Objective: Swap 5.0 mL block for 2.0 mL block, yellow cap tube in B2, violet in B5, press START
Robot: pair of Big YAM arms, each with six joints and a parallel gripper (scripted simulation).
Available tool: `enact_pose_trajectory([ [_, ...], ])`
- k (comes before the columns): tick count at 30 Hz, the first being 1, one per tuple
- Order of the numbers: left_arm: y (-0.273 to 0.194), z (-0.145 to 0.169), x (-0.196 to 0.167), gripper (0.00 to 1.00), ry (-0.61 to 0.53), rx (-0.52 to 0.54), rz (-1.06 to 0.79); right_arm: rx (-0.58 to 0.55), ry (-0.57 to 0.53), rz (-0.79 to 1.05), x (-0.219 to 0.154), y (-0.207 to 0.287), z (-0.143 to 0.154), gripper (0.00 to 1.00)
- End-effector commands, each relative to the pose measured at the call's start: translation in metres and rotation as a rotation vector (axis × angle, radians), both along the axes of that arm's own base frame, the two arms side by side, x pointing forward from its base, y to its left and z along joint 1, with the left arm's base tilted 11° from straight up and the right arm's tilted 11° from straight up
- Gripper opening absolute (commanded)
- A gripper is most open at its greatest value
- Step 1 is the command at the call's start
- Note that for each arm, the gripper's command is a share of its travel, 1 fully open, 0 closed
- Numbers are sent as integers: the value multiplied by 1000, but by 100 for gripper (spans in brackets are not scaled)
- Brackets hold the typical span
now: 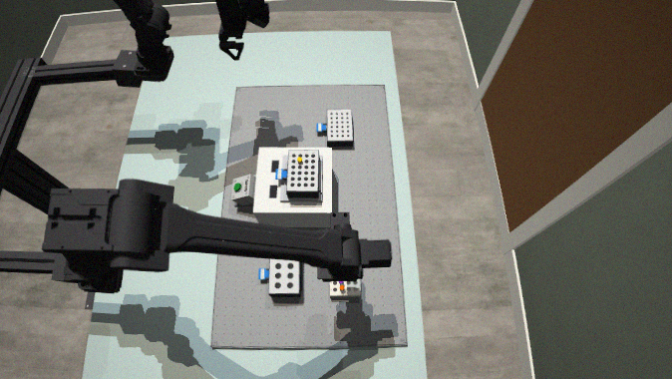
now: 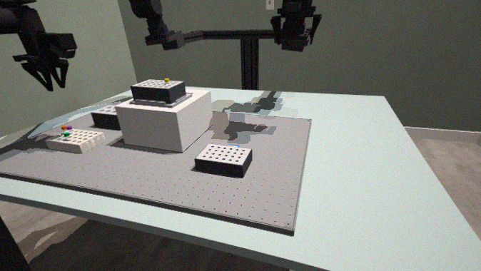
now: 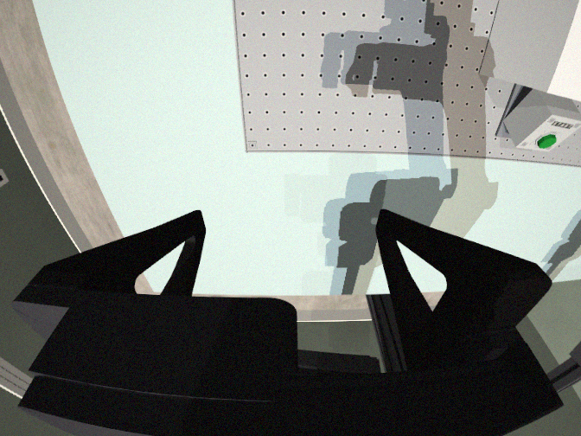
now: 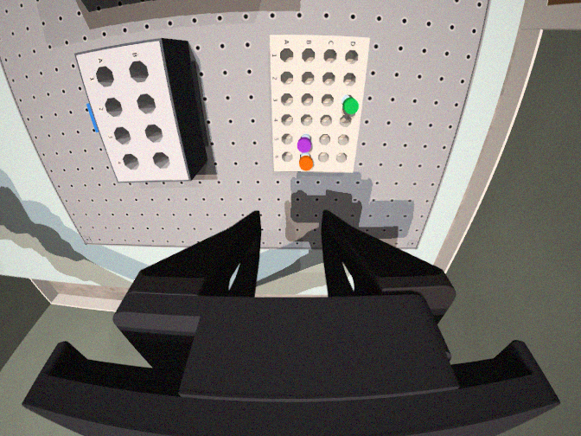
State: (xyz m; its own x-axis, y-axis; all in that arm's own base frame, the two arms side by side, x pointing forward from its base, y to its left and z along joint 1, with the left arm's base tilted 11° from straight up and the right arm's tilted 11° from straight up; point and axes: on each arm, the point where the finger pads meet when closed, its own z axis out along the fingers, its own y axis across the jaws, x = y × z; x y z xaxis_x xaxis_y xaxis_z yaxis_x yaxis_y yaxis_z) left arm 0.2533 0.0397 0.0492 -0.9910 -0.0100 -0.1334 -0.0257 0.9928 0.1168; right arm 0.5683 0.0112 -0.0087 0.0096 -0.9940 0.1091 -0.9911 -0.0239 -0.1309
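Half through step 3, likely: lower right gripper (image 1: 340,272) (image 2: 57,88) (image 4: 291,213), fingers part-spread, onto violet cap (image 1: 341,282) (image 2: 69,128) (image 4: 303,144) ahead; left gripper (image 1: 236,56) (image 2: 294,40) (image 3: 290,219) wide apart.
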Motion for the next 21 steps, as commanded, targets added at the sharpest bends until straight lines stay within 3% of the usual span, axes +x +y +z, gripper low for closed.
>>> enact_pose_trajectory([
  [1,2,5,6,100,-7,3,-7,7,-7,31,8,11,-22,36],
  [6,2,5,6,100,-7,3,-7,3,-16,38,13,13,-29,36],
  [18,2,4,6,100,-8,3,-7,4,-26,8,31,-13,-92,36],
  [21,2,4,6,100,-8,3,-7,6,-29,13,33,-10,-88,36],
])
